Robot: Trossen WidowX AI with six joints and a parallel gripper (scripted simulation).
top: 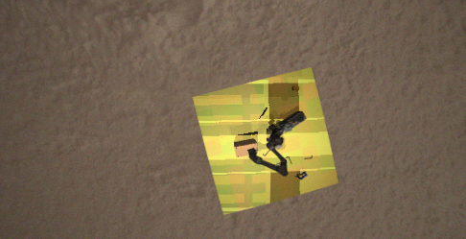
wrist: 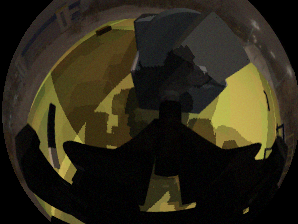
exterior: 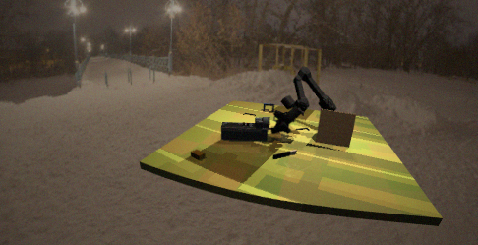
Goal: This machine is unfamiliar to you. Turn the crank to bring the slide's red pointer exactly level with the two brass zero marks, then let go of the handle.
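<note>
The machine is a long dark body [top: 293, 119] [exterior: 244, 131] on the board; its grey parts [wrist: 216, 44] fill the upper middle of the wrist view. My gripper [wrist: 165, 123] is shut on the dark upright crank handle [wrist: 170, 106], at the near end of the machine. In the top and exterior views the gripper is a small dark shape beside the machine's crank end, and the handle cannot be made out. The red pointer and the two brass zero marks cannot be made out in any view.
A brown box [top: 245, 149] [exterior: 336, 129] stands by the arm's base. An orange-brown block [top: 295, 88] [exterior: 198, 154] [wrist: 103, 30], a black bar [top: 263, 112] [exterior: 285, 154] [wrist: 52, 125] and a small blue-black frame [top: 301, 175] [exterior: 268, 107] lie around the machine. Striped light and shadow cross the board.
</note>
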